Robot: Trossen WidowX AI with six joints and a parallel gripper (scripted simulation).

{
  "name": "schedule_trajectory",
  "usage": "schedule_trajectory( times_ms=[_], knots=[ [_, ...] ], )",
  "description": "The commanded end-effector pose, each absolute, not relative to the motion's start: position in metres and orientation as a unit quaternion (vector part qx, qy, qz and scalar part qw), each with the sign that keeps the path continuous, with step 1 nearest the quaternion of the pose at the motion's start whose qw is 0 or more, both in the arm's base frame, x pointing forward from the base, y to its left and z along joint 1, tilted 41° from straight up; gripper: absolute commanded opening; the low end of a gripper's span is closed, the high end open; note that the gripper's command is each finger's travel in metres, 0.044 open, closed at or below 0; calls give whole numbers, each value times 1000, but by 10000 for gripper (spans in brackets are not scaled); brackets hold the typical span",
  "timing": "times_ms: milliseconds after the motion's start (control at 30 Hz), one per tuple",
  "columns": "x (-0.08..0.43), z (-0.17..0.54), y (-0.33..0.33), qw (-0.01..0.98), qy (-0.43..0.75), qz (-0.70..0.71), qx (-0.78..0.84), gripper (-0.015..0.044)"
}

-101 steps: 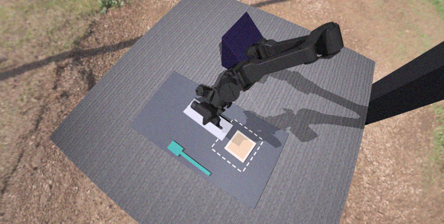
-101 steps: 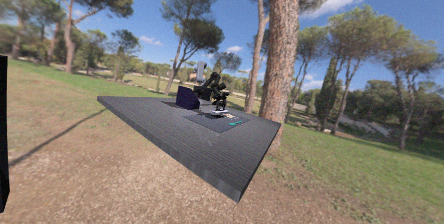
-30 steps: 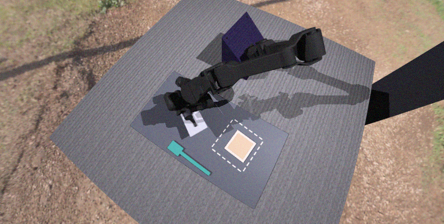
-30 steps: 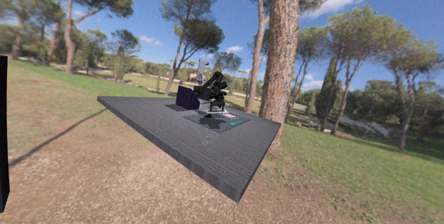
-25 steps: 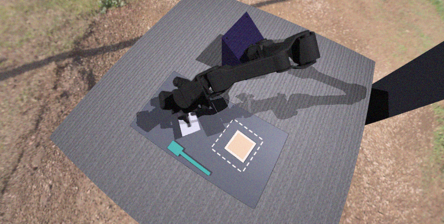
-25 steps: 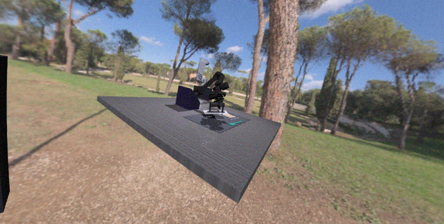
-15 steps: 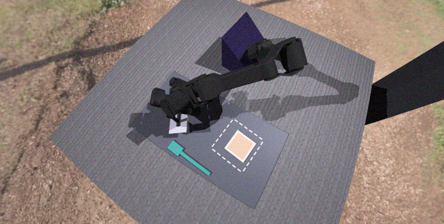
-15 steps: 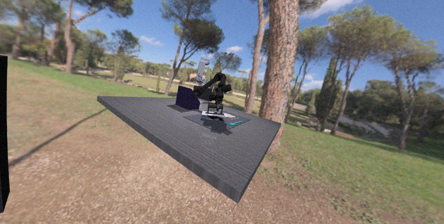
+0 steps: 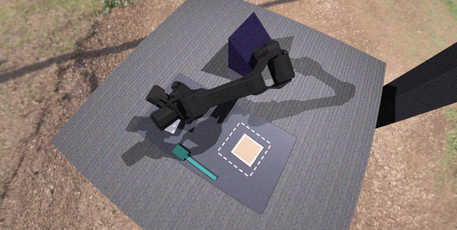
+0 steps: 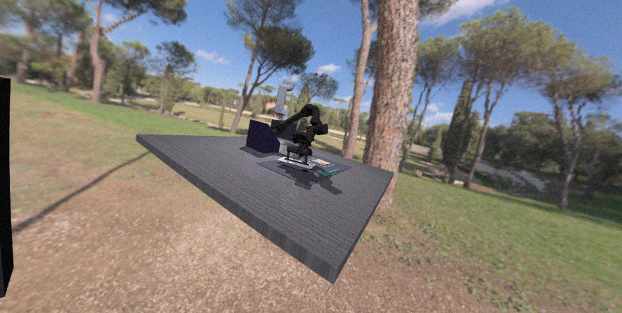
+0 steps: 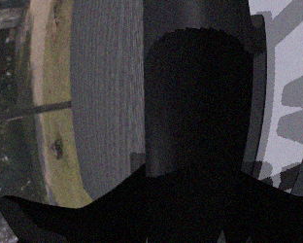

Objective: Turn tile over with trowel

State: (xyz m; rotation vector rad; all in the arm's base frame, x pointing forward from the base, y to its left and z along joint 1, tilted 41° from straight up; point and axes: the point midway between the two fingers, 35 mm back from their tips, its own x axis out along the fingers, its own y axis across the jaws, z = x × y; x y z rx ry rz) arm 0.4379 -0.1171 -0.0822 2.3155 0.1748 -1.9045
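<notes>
I'm pinching a pale flat plate (image 9: 173, 128) (image 10: 285, 161) (image 11: 293, 58) in my gripper (image 9: 166, 118) (image 10: 298, 160) (image 11: 183, 165); the peach tile (image 9: 247, 149) (image 10: 321, 161) lies right, the teal trowel (image 9: 200, 168) (image 10: 330, 171) nearer.

On the grey, ridged counter (image 9: 319, 164), a dark blue-grey rectangular mat (image 9: 271, 177) reaches toward the bottom edge, bearing a square peach tile with a pale border (image 9: 247, 149) inside a white dashed outline (image 9: 259, 139). A teal flat-bladed trowel (image 9: 200, 167) lies along the mat's side facing the counter's lower-left edge. The black jointed arm (image 9: 223, 95) stretches from beside a dark purple angular block (image 9: 246, 41) toward the left corner, above part of a white flat piece (image 9: 173, 127).
</notes>
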Motion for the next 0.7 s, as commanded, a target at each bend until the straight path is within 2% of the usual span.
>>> schedule_trajectory(
  times_ms=[0,333,667],
  knots=[
    [440,-87,-128,57,17,-657,751,0],
    [436,-104,-141,37,-75,-718,691,0],
    [436,-107,-141,36,-81,-721,687,0]
  ],
)
